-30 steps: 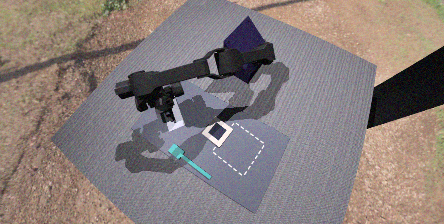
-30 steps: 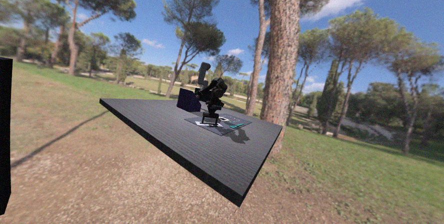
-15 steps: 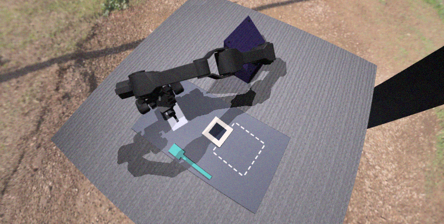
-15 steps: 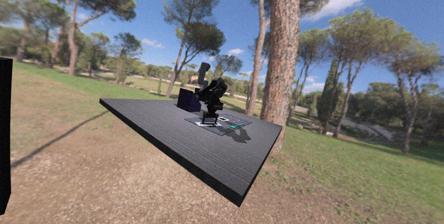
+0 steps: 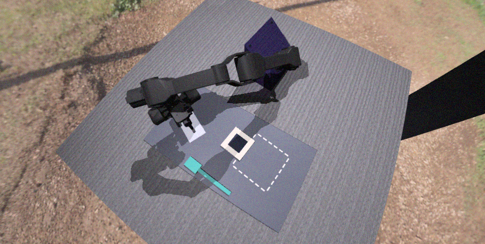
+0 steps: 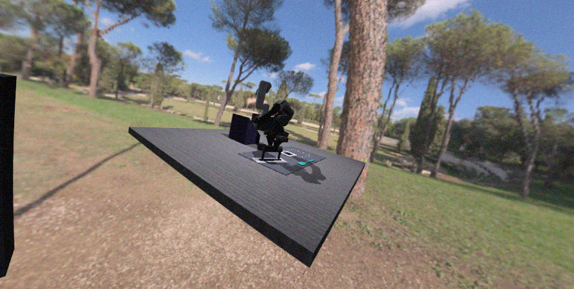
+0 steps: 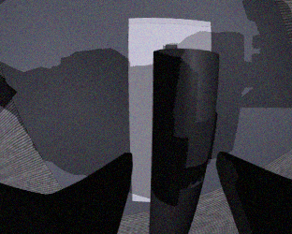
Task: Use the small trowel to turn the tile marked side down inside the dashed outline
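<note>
From where I sit, I have one arm [image 5: 200, 80] [image 6: 282, 110] to mind, and I place it by the pale plate [image 5: 198, 134] [image 6: 256, 160] [image 7: 142, 39]. Overhead, its dark links stretch in a long line, the far end well apart from the plate. The wrist [image 5: 155, 92] is bent, and the gripper [image 5: 187, 127] [image 6: 271, 158] [image 7: 176, 159] reaches down over the plate. My wrist camera shows both fingers spread partway, their tips well separated and nothing gripped. Whether either tip touches the plate, I can't tell from here.
</note>
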Tool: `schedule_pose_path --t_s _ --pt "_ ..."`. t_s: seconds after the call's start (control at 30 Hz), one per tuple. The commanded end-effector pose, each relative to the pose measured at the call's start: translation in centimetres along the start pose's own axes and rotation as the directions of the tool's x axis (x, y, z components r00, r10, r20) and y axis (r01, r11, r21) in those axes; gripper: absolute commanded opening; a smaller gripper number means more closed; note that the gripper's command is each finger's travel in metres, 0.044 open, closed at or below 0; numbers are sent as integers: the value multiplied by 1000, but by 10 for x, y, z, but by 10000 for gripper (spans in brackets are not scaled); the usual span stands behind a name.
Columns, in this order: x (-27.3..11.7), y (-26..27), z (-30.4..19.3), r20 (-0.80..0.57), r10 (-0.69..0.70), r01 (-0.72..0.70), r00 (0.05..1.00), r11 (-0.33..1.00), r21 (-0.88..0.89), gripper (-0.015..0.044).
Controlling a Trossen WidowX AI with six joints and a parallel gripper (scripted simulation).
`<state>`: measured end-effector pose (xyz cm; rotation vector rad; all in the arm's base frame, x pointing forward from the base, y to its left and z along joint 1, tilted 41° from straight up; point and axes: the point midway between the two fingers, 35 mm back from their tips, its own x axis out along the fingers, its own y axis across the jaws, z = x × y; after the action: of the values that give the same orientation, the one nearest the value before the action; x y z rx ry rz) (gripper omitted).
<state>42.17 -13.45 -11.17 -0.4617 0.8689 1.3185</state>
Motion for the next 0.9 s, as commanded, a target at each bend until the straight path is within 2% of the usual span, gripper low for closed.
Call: schedule_pose_path --t_s 0.0,0.33,0.5,0.7,0.73,0.87 --pt "0 0 0 2 -2 2 1000 1000 -7 270" --pt "0 0 0 2 -2 2 1000 1000 -7 270" --pt "-43 3 0 1 -1 1 1000 1000 -18 270" --pt "-45 4 0 1 -1 1 1000 1000 -19 270" --pt "-47 3 -1 3 -13 13 1000 1000 -11 296" --pt "-56 4 -1 -1 -21 21 1000 1000 -17 300"
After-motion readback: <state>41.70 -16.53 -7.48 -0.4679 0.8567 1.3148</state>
